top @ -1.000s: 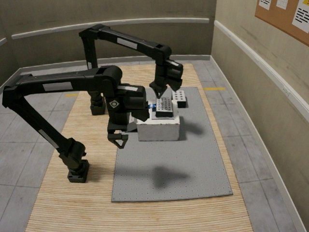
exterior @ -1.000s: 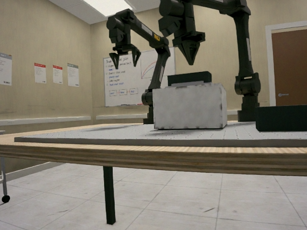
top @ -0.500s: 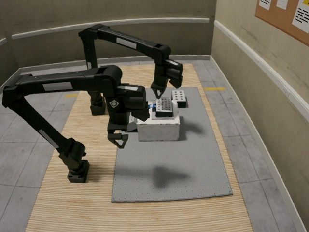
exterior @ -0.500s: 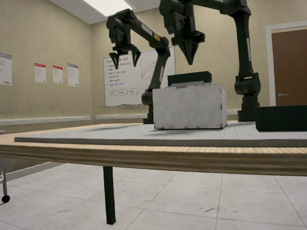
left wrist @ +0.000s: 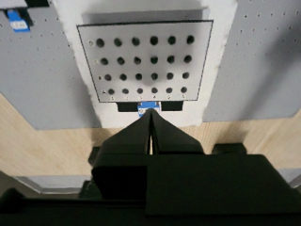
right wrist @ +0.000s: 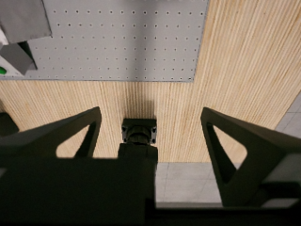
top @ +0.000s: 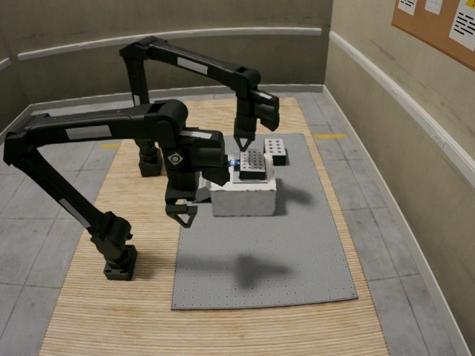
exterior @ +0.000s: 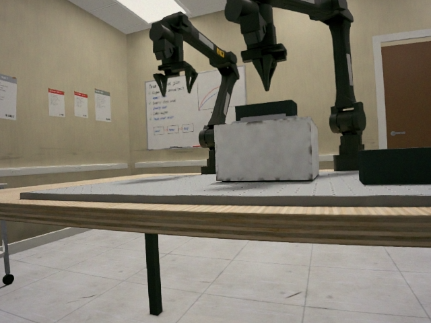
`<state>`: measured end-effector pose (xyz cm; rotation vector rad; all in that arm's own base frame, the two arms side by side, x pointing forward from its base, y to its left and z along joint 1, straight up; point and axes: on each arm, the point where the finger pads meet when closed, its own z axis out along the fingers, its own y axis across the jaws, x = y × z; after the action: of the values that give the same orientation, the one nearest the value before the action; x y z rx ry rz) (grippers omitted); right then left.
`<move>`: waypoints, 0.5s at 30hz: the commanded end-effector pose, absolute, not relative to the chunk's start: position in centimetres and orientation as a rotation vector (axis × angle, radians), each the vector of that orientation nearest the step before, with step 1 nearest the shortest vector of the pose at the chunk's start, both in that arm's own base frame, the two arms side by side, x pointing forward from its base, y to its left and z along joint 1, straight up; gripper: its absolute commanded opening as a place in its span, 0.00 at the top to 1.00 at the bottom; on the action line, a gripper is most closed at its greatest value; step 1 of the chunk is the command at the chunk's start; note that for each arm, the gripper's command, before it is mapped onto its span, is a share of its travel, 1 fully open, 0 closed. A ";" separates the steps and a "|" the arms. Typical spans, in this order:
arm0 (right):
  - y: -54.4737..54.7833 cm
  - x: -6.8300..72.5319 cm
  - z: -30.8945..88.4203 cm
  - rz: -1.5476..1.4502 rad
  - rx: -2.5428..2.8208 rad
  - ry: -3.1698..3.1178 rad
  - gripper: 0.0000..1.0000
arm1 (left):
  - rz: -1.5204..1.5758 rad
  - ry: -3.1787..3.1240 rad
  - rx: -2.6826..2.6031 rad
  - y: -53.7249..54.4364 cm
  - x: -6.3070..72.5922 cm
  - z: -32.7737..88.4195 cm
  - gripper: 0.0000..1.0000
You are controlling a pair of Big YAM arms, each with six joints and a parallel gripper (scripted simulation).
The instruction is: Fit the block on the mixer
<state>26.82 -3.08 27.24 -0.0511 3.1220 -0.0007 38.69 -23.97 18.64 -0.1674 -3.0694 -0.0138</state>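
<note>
The job looks to be at pressing down and latching: the many-holed block (top: 251,165) (exterior: 266,109) (left wrist: 146,61), presumably the 0.5 mL one, sits on the mixer (top: 243,202) (exterior: 264,149) (left wrist: 221,38) (right wrist: 23,19), right of centre in the top view, its latching unclear. The left end effector (top: 244,148) (exterior: 267,89) (left wrist: 150,113) is above with fingers together, nothing gripped; the right one (top: 185,224) (exterior: 176,89) (right wrist: 152,111) has fingers wide apart. Next calls for a straight push on the front edge.

On the bench there are 2 robot arms (top: 199,63) (top: 103,124), based along 1 long edge, 2 tube blocks (top: 252,165) (top: 274,147) and 1 mixer (top: 243,201) (exterior: 264,153), approx. mid-surface, away from corners.
</note>
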 end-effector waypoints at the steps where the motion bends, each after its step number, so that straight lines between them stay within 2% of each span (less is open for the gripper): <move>1: -3.0 26.9 27.9 0.000 -0.031 3.109 0.00 | -0.006 -3.088 -0.015 -23.6 38.7 18.1 1.00; 15: -3.1 27.3 28.6 -0.003 -0.032 3.091 0.00 | -0.024 -3.058 -0.139 -23.9 38.3 15.0 1.00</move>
<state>26.75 -3.07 27.11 -0.0512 3.1253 0.0000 38.68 -23.25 16.37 -0.0925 -3.0699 -0.0199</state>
